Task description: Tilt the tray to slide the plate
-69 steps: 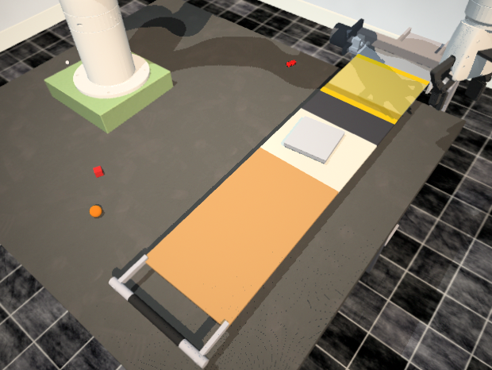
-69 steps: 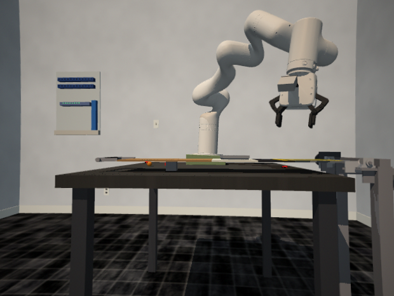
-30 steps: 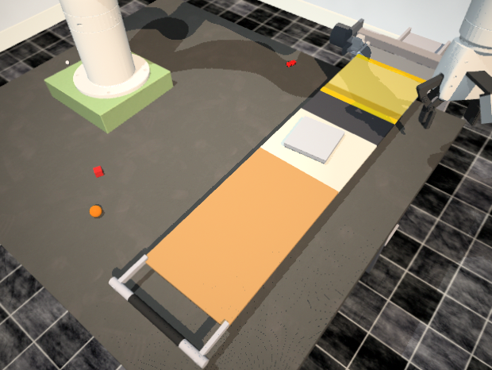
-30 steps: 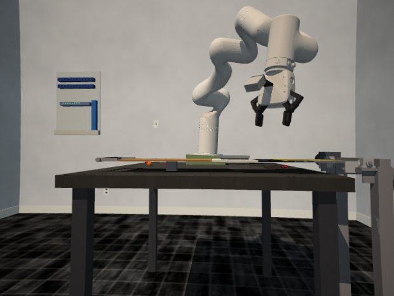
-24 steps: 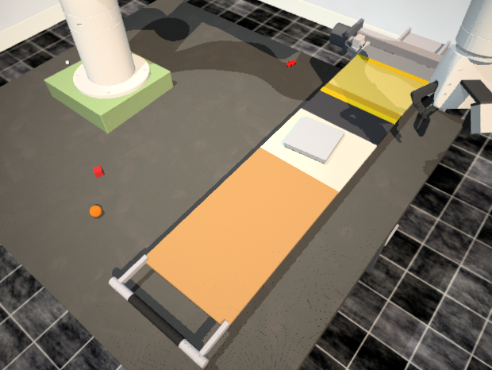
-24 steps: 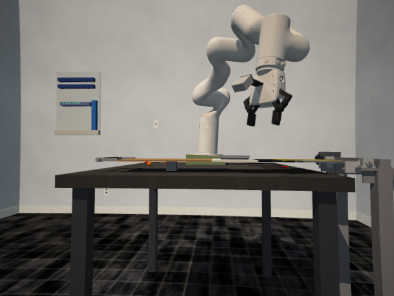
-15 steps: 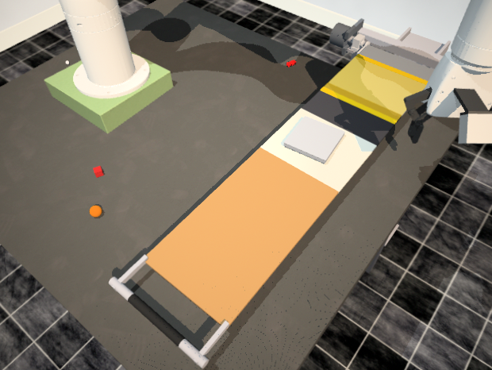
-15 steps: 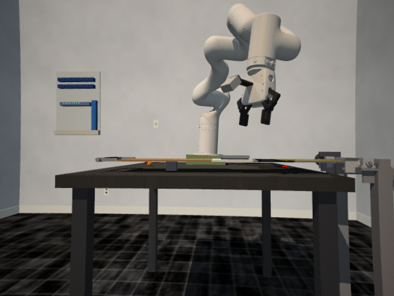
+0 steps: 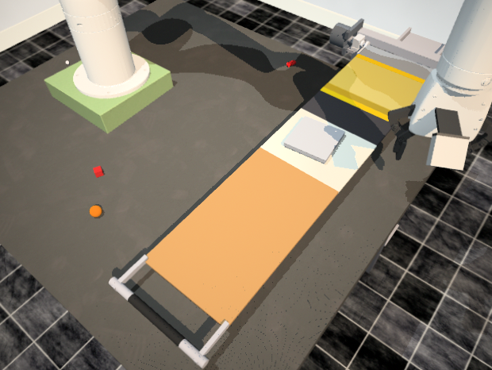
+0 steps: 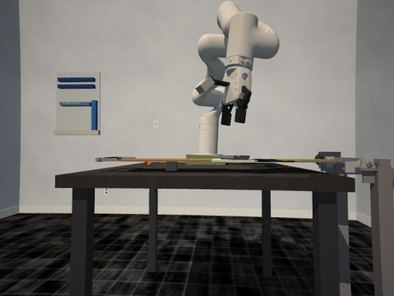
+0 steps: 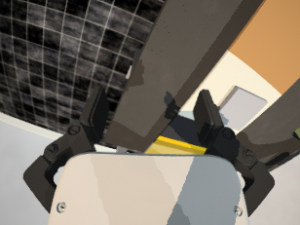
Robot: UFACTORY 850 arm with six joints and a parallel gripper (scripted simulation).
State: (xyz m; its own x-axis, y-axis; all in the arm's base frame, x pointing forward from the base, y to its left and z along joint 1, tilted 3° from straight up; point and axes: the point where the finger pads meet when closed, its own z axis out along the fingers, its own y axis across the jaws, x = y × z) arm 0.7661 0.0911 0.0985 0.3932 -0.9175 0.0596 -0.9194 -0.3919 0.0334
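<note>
- We found the pincer released, its fingers spread wide with nothing between them, hanging well above the counter and touching nothing.
- In the top view it sat at about three o'clock, just past the tray's long edge, beside the dark strip between the cream patch and the tinted band.
- The tray lay flat along the counter, running from seven o'clock up to one o'clock; in the exterior view it looked level.
- The steel plate rested flat on the cream patch of the bed — short of the tinted band, which lay toward one o'clock between its two solid yellow lines.
- The handle bar at the seven o'clock end stood untouched, well apart from the pincer.
- A hinge fitting showed at the one o'clock end.
- We judged the task barely begun: no grasp made, no tilt, the plate outside the band.
- Left to do, as we read it — take hold of the handle, raise it so the plate slides into the band, then set the tray on its rest.
- A red cube and an orange ball lay at nine o'clock, away from the work.
</note>
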